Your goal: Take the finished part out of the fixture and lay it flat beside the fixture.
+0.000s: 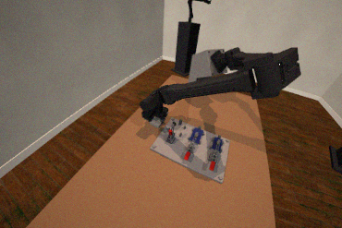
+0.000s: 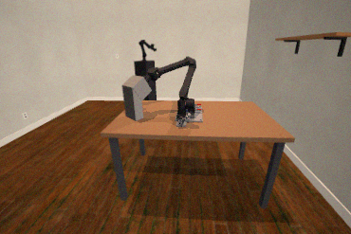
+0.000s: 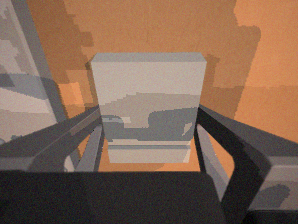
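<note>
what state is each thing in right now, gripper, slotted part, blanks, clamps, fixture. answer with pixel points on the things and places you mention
gripper (image 1: 158, 123) (image 3: 149, 111): shut on the slotted part
slotted part (image 3: 149, 82): held between the fingers, out of the fixture
two blue blanks (image 1: 197, 135) (image 1: 216, 144): seated in the fixture
red-tipped clamps at the blanks (image 1: 188, 155) (image 1: 213, 165): too small to tell if locked
fixture plate (image 1: 159, 149) (image 3: 37, 47): flat on the table
</note>
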`<control>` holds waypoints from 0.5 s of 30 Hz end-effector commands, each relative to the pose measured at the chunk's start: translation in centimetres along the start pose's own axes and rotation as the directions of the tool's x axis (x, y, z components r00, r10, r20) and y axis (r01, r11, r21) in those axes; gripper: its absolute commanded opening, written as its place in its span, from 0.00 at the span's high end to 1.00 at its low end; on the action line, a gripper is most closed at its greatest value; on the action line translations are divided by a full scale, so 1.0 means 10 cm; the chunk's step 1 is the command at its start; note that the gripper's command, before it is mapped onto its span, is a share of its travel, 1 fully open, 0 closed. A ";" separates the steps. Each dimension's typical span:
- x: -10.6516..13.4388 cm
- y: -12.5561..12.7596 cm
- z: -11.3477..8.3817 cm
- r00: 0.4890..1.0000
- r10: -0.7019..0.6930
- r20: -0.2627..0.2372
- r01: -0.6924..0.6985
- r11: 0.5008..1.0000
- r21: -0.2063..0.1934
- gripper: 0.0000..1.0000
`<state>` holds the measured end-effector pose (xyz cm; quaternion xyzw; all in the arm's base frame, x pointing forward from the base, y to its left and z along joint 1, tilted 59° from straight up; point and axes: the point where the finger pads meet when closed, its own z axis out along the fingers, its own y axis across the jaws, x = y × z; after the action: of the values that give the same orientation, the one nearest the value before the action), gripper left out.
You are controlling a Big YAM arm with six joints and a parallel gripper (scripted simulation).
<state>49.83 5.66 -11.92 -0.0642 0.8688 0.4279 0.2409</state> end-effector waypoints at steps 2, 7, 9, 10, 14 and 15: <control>0.05 0.01 0.00 1.000 0.005 -0.001 -0.005 1.000 0.002 1.00; 0.04 0.00 0.00 1.000 0.003 0.000 -0.003 1.000 0.003 1.00; 0.02 0.00 0.00 1.000 -0.001 0.002 0.001 1.000 0.003 1.00; 0.02 0.01 0.00 1.000 -0.002 0.003 0.002 1.000 0.003 1.00; 0.01 0.01 -0.01 1.000 -0.003 0.003 0.003 1.000 0.003 1.00; 0.01 0.01 -0.01 1.000 -0.003 0.004 0.003 1.000 0.003 1.00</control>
<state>49.65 5.70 -12.00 -0.0635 0.8690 0.4282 0.2397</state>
